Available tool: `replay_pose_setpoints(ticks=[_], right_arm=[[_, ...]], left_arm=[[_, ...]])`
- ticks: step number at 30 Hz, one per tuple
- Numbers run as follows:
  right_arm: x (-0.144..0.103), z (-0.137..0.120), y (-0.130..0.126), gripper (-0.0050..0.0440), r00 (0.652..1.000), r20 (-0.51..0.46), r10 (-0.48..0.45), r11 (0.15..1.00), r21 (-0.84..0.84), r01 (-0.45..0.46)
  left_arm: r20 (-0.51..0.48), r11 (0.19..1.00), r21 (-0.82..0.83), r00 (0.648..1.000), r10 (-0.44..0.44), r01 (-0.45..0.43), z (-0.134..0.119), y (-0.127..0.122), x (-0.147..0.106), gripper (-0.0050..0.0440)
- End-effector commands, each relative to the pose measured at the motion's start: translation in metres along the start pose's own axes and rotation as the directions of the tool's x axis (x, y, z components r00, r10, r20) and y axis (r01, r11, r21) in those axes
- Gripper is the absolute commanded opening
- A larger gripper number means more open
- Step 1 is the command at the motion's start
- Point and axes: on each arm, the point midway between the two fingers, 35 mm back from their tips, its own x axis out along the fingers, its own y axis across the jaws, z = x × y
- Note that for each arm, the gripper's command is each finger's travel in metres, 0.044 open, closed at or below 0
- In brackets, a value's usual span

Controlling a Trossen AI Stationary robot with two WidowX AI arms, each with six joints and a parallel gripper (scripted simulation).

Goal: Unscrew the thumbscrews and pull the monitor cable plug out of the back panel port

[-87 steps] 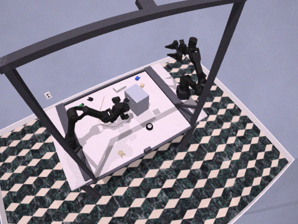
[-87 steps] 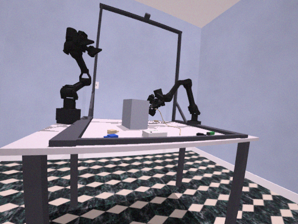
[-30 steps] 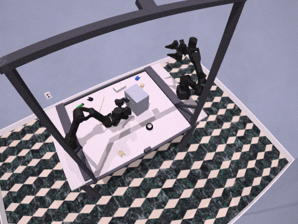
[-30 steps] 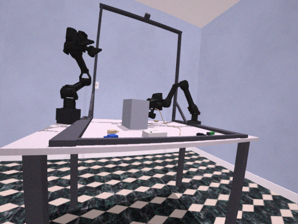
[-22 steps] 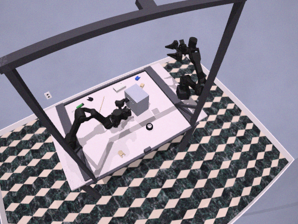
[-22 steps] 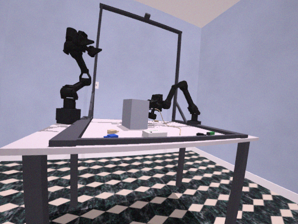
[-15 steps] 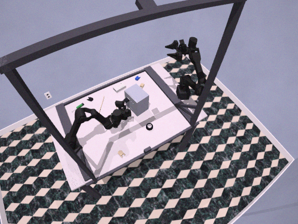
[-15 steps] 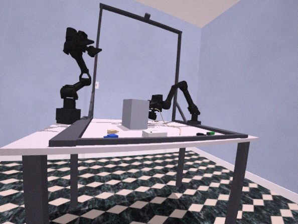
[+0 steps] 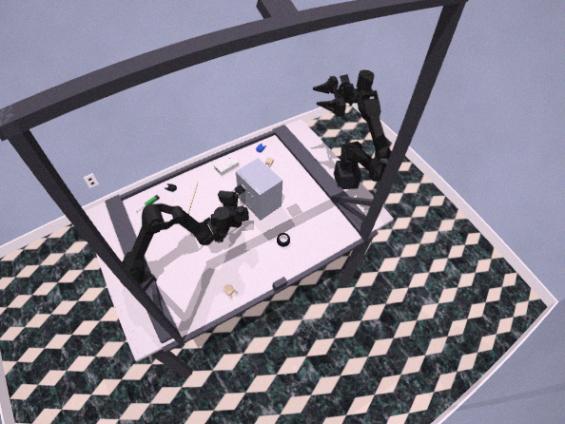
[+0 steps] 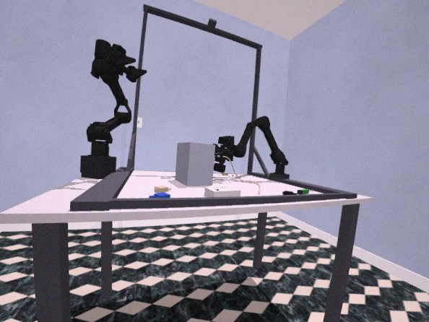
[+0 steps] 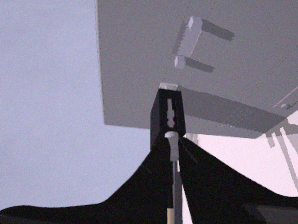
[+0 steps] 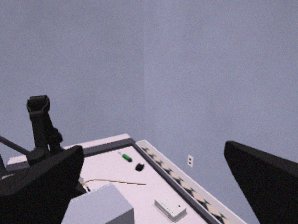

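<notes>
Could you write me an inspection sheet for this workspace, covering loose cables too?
Surface: pale table, shadows across it; spills, nothing seen.
Job's things: black plug at the grey box.
Clutter: green item, blue piece, black ring, white case.
Left gripper: shut on a thumbscrew.
Right gripper: open, raised, holding nothing.
Cables: one tan cable, trailing onto the table.
Surroundings: blue walls, patterned floor; people, nothing seen.

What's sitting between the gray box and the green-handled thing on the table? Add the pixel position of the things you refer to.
In the exterior view, the white box (image 9: 226,165) (image 10: 222,191) (image 12: 170,209), the tan cable (image 9: 193,198) (image 10: 235,173) (image 12: 117,181) and a small black item (image 9: 170,187) (image 10: 289,193) (image 12: 139,167) show between them.
</notes>
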Motion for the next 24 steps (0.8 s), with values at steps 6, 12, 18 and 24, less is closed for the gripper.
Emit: replay_pose_setpoints(ticks=[6, 12, 18, 24], right_arm=[[-0.0003, 0.0027, 0.0013, 0.0440, 1.000, 0.001, 0.003, 1.000, -0.004, -0.003], [-0.0003, 0.0027, 0.0013, 0.0440, 1.000, 0.001, 0.003, 1.000, -0.004, -0.003], [-0.0003, 0.0027, 0.0013, 0.0440, 1.000, 0.001, 0.003, 1.000, -0.004, -0.003], [-0.0003, 0.0027, 0.0013, 0.0440, 1.000, 0.001, 0.003, 1.000, -0.004, -0.003]], left_arm=[[0.002, 0.998, -0.055, 1.000, -0.013, 0.013, 0.0021, 0.0109, -0.0002, 0.0000], [0.004, 0.994, -0.098, 0.999, -0.043, 0.043, 0.0021, 0.0121, -0.0001, 0.0000], [0.010, 0.985, -0.154, 0.997, -0.082, 0.083, 0.0022, 0.0137, 0.0002, 0.0000], [0.015, 0.971, -0.206, 0.993, -0.119, 0.119, 0.0017, 0.0150, 0.0001, 0.0000]])
